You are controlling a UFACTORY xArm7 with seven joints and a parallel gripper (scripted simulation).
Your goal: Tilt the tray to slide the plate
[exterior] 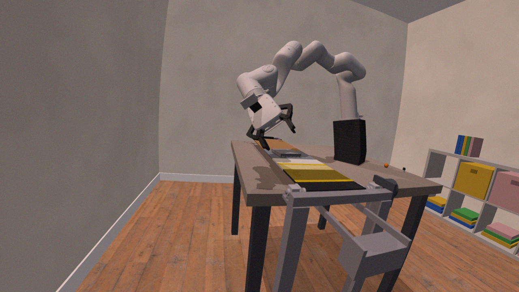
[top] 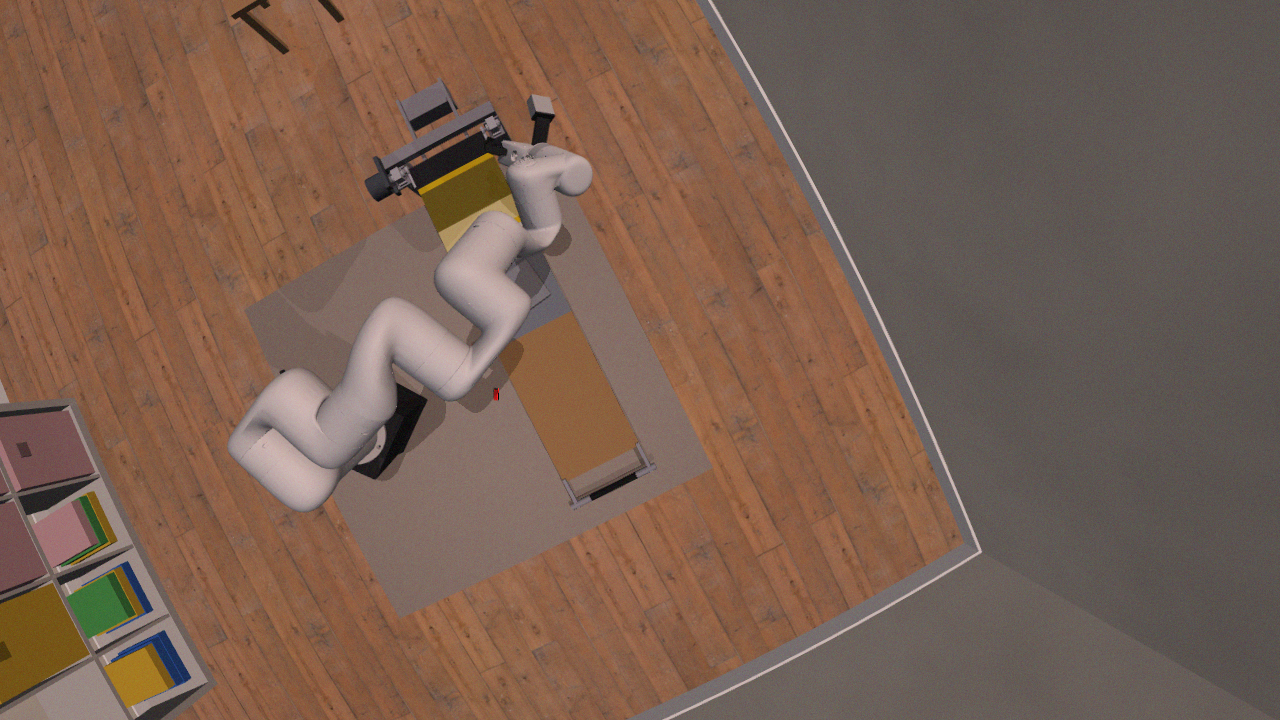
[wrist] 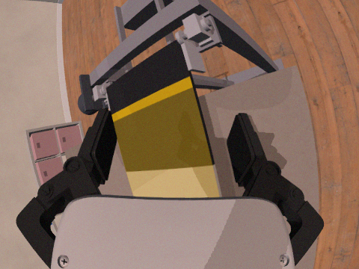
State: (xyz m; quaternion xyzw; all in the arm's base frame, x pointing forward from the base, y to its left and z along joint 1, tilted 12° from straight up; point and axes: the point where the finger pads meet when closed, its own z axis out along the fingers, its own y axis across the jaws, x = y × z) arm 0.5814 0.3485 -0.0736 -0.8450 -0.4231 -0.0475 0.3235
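A long tray [exterior: 308, 168] lies on the table, hinged at a grey frame [exterior: 341, 194] at the table's near edge. Its bed shows a black end, a dark yellow band [exterior: 317, 174] between solid yellow lines, a pale yellow strip, then a brown stretch [top: 572, 394]. The grey steel plate [exterior: 286, 153] lies flat on the bed beyond the pale strip, outside the yellow band; the arm partly hides it in the top view [top: 547, 300]. My gripper [exterior: 275, 132] is open and empty, above the tray near the plate. In the wrist view the fingers stand either side of the yellow band [wrist: 164, 137].
The tray's far end has a handle bar [top: 608, 479]. The arm's black base [exterior: 349, 141] stands beside the tray. A small orange ball [exterior: 386, 165] lies on the table. A shelf with coloured boxes [exterior: 471, 185] stands at the right wall.
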